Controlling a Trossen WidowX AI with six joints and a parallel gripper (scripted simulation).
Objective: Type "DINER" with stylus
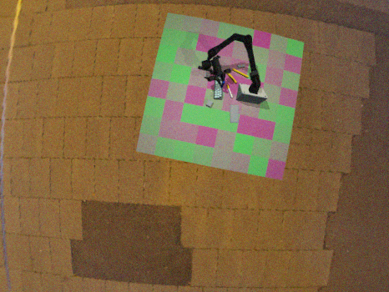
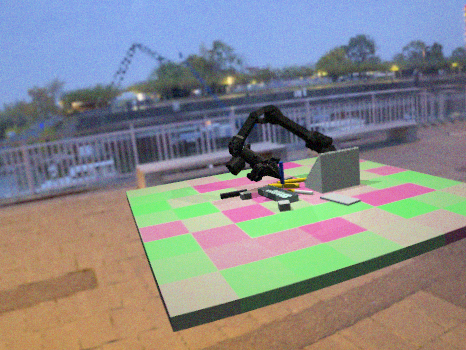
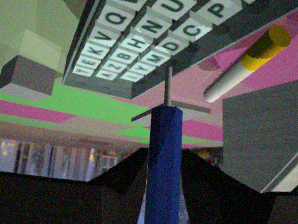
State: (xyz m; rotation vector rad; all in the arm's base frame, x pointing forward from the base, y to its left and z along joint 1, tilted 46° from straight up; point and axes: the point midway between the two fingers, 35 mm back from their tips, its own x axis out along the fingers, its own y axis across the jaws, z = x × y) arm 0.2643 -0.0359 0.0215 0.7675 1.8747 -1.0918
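Observation:
The keyboard (image 1: 218,91) (image 2: 278,193) (image 3: 112,86) is a dark tray with pale letter keys. In the wrist view it fills the upper middle, with P, C, D, M, Y and I along its near row. My gripper (image 1: 223,82) (image 2: 281,176) (image 3: 164,156) is shut on the blue stylus (image 2: 281,170) (image 3: 165,170), beside and above the keyboard. The stylus's thin grey tip points up the wrist view and ends just below the D key (image 3: 171,46), over the keyboard's dark rim. Whether the tip touches anything cannot be told.
A grey wedge-shaped block (image 1: 250,95) (image 2: 334,170) (image 3: 260,130) stands beside the arm's base. Yellow pencils (image 1: 240,73) and a white-and-yellow pen (image 3: 247,62) lie near the keyboard. A small grey block (image 1: 209,103) (image 2: 284,205) (image 3: 27,77) and a flat pale slab (image 1: 234,113) (image 2: 340,199) lie nearby.

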